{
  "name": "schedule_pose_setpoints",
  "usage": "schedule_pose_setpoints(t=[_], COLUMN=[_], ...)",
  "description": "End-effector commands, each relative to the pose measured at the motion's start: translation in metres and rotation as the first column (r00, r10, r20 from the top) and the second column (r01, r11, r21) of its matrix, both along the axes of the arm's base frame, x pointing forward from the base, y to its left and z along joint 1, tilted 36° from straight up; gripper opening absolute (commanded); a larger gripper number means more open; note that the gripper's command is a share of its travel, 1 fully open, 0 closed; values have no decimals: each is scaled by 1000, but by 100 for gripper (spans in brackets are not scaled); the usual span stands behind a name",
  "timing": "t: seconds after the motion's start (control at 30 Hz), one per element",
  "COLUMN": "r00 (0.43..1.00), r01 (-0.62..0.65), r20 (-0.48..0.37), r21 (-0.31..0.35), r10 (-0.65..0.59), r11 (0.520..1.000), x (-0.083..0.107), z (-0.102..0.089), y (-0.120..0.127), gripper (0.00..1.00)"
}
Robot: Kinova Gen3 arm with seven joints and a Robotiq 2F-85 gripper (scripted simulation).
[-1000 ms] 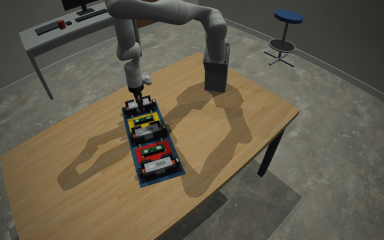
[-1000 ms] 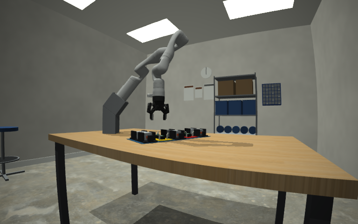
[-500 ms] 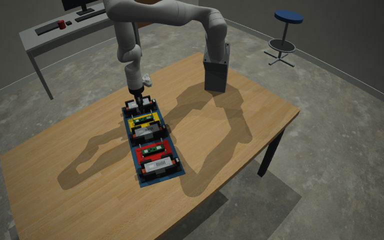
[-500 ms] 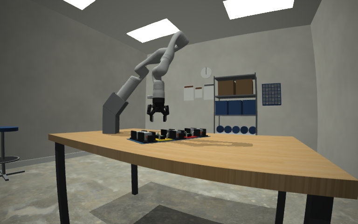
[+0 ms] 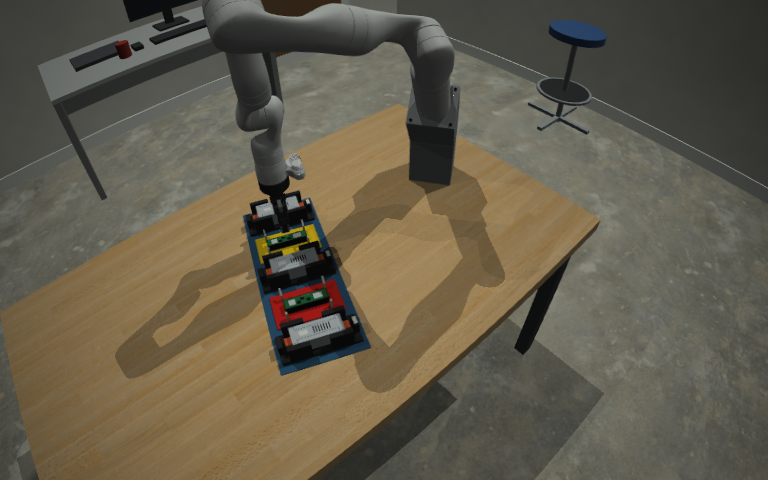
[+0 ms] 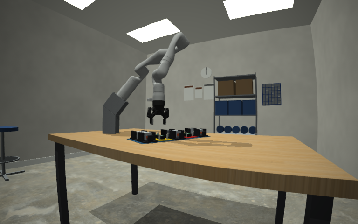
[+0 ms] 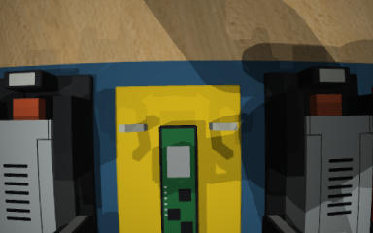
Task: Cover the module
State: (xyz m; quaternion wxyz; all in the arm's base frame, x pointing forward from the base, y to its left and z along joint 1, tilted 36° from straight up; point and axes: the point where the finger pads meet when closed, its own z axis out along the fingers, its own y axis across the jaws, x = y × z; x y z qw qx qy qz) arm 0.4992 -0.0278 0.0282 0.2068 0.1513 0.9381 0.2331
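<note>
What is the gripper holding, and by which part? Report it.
Nothing. The gripper is fully open above the tray, its fingers apart in the air. All three covers sit in their holders.
</note>
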Motion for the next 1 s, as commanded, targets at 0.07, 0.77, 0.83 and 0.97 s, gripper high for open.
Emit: schedule_pose_setpoints(t=[0.07, 0.77, 0.83, 0.97], r00=[1000, 1000, 1000, 1000], r01=[-9, -11, -11, -11], r20=[5, 6, 6, 6], r21=[-8, -10, -10, -10], r10=[9, 11, 11, 11], r11=[1000, 1000, 1000, 1000], x=[7, 15, 15, 15], z=[-9, -23, -23, -23], y=[5, 11, 11, 11], gripper=[100, 100, 100, 100])
